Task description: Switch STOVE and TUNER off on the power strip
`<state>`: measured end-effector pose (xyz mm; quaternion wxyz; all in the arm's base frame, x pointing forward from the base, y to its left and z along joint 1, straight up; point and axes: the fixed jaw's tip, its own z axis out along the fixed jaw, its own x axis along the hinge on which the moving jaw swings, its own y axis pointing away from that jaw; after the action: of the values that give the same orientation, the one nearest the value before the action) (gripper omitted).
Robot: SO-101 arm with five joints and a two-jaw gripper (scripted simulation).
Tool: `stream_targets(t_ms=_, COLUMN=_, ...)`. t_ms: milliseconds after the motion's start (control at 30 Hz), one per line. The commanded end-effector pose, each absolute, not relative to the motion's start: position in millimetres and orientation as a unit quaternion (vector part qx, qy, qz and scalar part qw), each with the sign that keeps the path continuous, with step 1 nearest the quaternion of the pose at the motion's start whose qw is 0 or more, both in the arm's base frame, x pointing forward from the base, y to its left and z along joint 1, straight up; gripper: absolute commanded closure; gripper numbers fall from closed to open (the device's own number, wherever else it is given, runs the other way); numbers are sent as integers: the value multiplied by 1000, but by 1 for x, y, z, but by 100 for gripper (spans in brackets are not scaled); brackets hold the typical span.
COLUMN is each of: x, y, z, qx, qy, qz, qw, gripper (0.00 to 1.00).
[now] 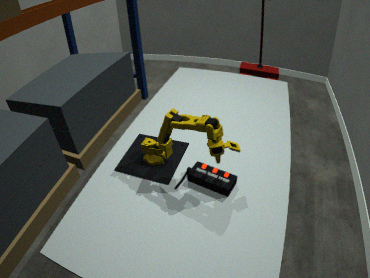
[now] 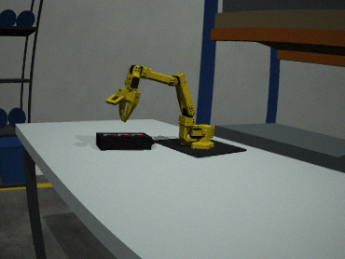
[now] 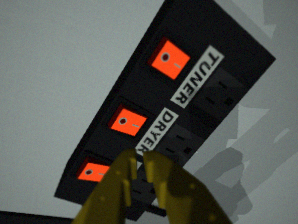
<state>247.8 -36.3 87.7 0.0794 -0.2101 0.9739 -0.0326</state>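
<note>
The black power strip lies right way up on the white table, in front of the arm's base; it also shows in the exterior view. In the wrist view its three rocker switches glow red: the TUNER switch, the DRYER switch and a third switch whose label is hidden behind my fingers. My gripper is shut and empty, hovering a little above the strip. In the wrist view the gripper's fingertips point down beside the third switch and the DRYER label.
The arm's base stands on a black mat left of the strip. The strip's short cable sticks out toward the mat. Grey boxes and blue shelf posts stand beside the table's left edge.
</note>
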Motion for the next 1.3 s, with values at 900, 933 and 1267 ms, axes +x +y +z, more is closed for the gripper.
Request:
stream_targets(t_ms=900, x=260, y=-23, z=82, qx=-735, qy=671, qz=-75, qw=58, gripper=100)
stream_targets(t_ms=933, x=261, y=-23, z=82, qx=-751, qy=654, qz=-76, qw=57, gripper=100)
stream_targets(t_ms=1267, x=267, y=-18, z=80, qx=-879, qy=467, qz=-89, qw=42, gripper=100)
